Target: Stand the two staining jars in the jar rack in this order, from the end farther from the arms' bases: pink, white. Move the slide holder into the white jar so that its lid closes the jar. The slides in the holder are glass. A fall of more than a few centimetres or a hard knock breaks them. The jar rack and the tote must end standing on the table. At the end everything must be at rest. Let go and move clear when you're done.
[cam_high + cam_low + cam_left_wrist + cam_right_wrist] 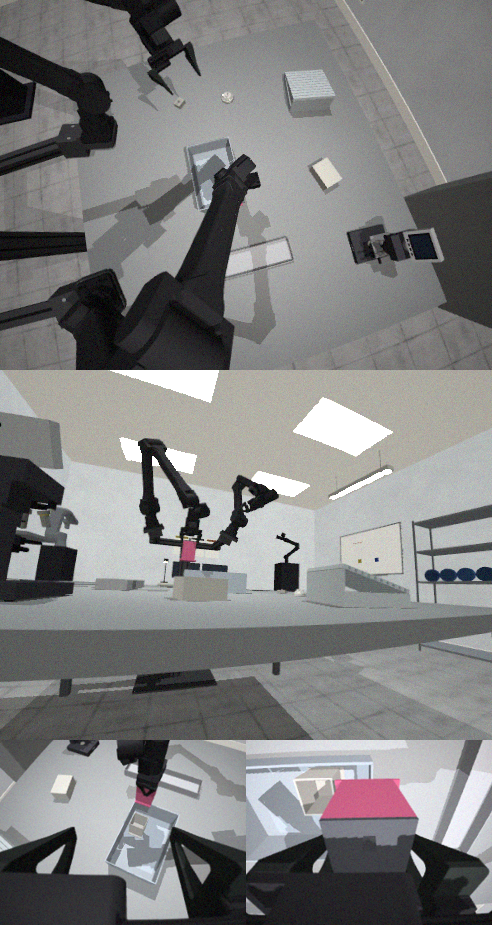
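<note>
The pink jar (188, 551) (144, 798) (369, 799) is held by my right gripper (189, 537), which is shut on it above the table, between the tote and the jar rack. The tote (191, 172) (237, 582) (132, 872) (363, 759) stands on the table. The open, beige-white jar (138, 825) (314, 798) is inside the tote. The long, shallow jar rack (278, 251) (182, 783) looks empty where visible; the right arm covers one end in the top view. My left gripper (186, 84) (123, 832) is open and empty, high up. I cannot identify the slide holder for certain.
A small square piece (179, 102) and a round piece (227, 97) lie below the left gripper's side. A ribbed box (309, 90) (327, 585), a cream block (326, 173) (200, 588) (63, 786) and a microscope (395, 246) stand toward the far edge.
</note>
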Controlling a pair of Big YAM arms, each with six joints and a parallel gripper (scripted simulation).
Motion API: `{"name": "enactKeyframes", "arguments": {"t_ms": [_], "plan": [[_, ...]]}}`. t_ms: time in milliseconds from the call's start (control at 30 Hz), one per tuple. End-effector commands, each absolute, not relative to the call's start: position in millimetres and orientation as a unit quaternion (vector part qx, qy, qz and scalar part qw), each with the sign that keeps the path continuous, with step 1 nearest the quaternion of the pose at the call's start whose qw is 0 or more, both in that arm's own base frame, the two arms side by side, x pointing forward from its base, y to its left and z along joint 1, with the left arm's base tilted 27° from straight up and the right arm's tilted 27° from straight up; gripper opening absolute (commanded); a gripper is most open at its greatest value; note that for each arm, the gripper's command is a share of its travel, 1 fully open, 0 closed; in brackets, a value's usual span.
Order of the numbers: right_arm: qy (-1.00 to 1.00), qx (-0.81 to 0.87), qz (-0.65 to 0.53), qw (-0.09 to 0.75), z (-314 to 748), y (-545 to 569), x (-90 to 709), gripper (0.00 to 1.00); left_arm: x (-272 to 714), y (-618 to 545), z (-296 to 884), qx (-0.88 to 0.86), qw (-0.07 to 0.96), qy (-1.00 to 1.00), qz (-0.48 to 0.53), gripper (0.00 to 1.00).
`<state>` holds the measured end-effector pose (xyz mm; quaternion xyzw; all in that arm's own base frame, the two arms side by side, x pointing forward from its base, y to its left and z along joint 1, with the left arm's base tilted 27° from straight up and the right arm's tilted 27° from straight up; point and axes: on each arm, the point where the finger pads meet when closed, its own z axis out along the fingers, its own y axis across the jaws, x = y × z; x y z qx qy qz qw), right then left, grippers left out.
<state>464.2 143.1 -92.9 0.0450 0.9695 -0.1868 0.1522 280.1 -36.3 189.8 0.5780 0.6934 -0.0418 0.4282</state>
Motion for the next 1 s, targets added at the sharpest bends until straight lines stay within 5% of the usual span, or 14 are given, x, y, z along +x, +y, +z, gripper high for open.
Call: {"name": "enactKeyframes", "arguments": {"t_ms": [0,600,967], "plan": [[0.971,0.006,-0.173,0.167,-57,93,499,0.57,357,-55,199,0.574,0.449,0.683,-0.042,1.00],[0.972,0.023,-0.174,0.157,0,-94,579,0.57,464,-146,138,0.594,0.481,0.637,-0.101,1.00],[0.971,0.032,-0.173,0.162,15,-113,594,0.57,494,-229,61,0.601,0.488,0.613,-0.153,1.00]]}}
